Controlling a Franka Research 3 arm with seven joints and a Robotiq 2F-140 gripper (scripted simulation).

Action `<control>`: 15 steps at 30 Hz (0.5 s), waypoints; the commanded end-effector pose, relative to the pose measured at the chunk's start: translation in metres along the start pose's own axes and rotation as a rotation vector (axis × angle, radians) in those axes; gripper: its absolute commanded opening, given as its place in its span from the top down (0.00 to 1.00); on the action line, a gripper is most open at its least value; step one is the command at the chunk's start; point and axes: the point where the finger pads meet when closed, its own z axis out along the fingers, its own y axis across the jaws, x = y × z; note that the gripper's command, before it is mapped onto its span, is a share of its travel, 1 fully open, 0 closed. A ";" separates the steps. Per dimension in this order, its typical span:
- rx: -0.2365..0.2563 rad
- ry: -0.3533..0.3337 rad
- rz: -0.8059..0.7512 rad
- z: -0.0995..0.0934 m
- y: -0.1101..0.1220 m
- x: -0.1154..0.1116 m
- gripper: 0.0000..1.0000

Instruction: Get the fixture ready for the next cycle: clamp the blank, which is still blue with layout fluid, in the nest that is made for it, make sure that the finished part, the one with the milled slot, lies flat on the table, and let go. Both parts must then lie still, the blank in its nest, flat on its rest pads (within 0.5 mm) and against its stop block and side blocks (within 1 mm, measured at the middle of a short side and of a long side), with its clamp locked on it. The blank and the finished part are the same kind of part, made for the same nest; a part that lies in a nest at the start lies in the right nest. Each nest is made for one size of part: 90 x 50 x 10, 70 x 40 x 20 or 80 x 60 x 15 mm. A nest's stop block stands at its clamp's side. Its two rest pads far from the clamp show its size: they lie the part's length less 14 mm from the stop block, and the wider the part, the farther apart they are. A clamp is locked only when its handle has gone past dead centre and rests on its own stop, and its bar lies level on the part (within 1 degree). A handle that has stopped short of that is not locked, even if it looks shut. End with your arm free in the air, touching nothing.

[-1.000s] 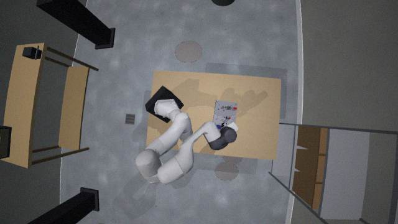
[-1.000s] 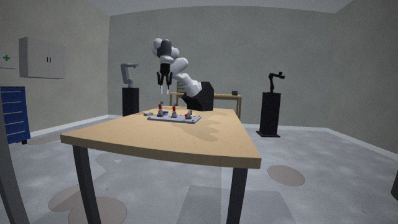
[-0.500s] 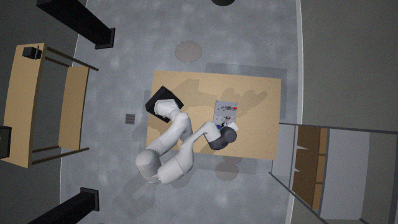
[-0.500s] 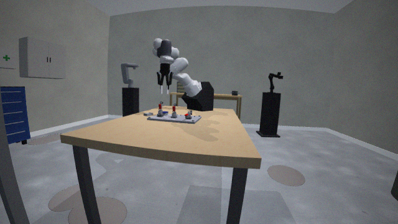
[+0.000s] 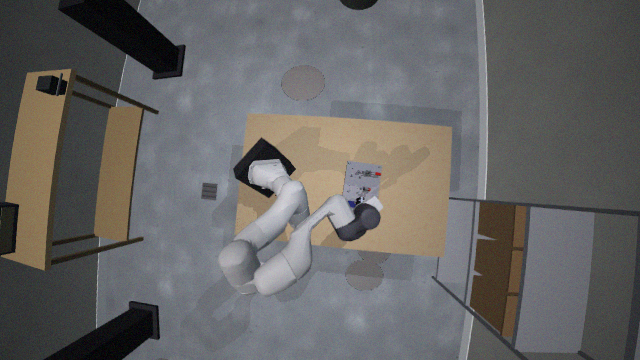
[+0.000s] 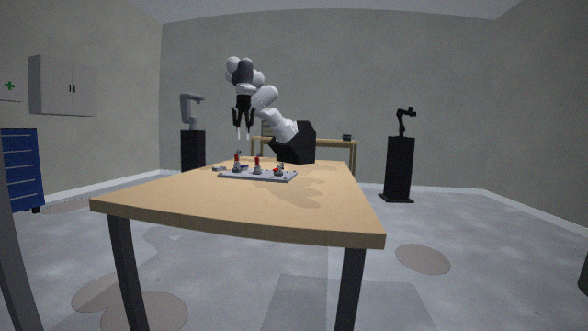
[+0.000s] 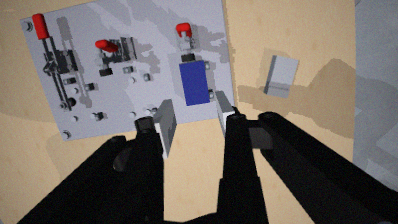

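Note:
The grey fixture plate [image 7: 125,65] lies on the table and carries three clamps with red handles. The blue blank [image 7: 194,83] lies in the nest at the plate's right end, just below that nest's clamp [image 7: 183,31]. The grey finished part [image 7: 281,76] with its slot lies flat on the table to the right of the plate. My gripper [image 7: 195,108] hangs high above the plate's near edge, with its fingers partly apart and nothing between them. In the side view the gripper [image 6: 243,133] is well above the blank [image 6: 243,166].
Two more clamps stand on the plate, one in the middle [image 7: 106,46] and a long one at the left [image 7: 40,26]; their nests are empty. The robot base [image 6: 296,142] stands at the table's far edge. The table edge runs to the right of the finished part.

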 end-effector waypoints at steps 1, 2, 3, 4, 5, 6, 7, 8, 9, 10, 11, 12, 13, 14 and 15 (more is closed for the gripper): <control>0.003 0.004 0.003 0.016 -0.002 0.000 0.72; 0.003 0.003 0.003 0.024 -0.002 0.000 0.72; 0.003 0.004 0.003 0.032 -0.002 0.000 0.72; 0.003 0.004 0.003 0.039 -0.002 0.000 0.72; 0.003 0.003 0.003 0.045 -0.002 0.001 0.72; 0.003 0.004 0.003 0.049 -0.002 0.001 0.72; 0.003 0.004 0.003 0.052 -0.002 0.001 0.72; 0.003 0.004 0.003 0.054 -0.002 0.001 0.72; 0.003 0.004 0.003 0.054 -0.002 0.001 0.72; 0.003 0.004 0.003 0.054 -0.002 0.001 0.72; 0.003 0.003 0.003 0.055 -0.002 0.001 0.72; 0.003 0.003 0.003 0.055 -0.002 0.001 0.72; 0.003 0.003 0.003 0.055 -0.002 0.001 0.72; 0.003 0.003 0.003 0.055 -0.002 0.001 0.72; 0.003 0.003 0.003 0.055 -0.002 0.002 0.72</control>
